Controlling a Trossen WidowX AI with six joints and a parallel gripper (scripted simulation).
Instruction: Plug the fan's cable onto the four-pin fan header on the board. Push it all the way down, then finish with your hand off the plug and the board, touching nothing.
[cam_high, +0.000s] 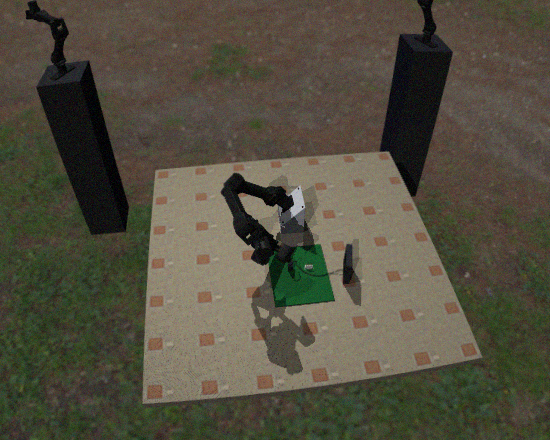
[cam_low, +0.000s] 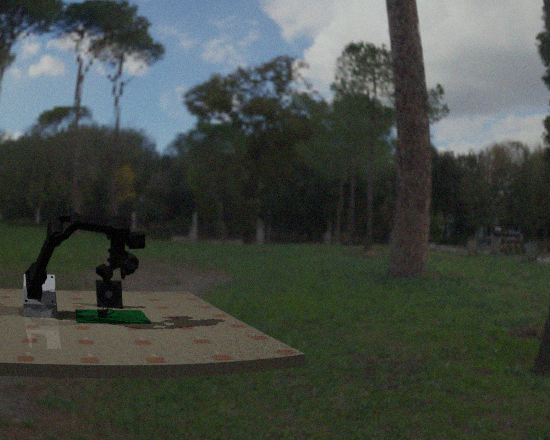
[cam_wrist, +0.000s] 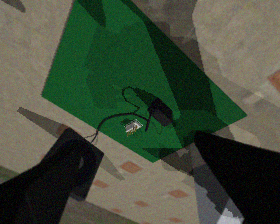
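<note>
The green board (cam_high: 305, 292) (cam_low: 132, 316) (cam_wrist: 62, 85) lies flat. Its small white fan header (cam_high: 309, 266) (cam_wrist: 135, 123) is bare, with no plug on it. The black plug (cam_high: 291, 270) (cam_low: 102, 313) (cam_wrist: 161, 112) is on the board beside the header, apart from it. A thin looped cable (cam_high: 316, 275) (cam_wrist: 107, 118) runs from the plug to the black square fan (cam_high: 348, 265) (cam_low: 109, 295) (cam_wrist: 91, 154), which stands upright beside the board. My gripper (cam_low: 115, 278) (cam_wrist: 139, 142) is open and empty, pointing down above the board. One finger partly hides the fan in the wrist view.
The arm's pale base block (cam_high: 293, 222) (cam_low: 50, 285) stands behind the board. Two tall black pillars (cam_high: 82, 150) (cam_high: 415, 100) with dark arms on top stand at the back. The tiled table top (cam_high: 225, 360) (cam_low: 180, 350) has a front edge, with grass around it.
</note>
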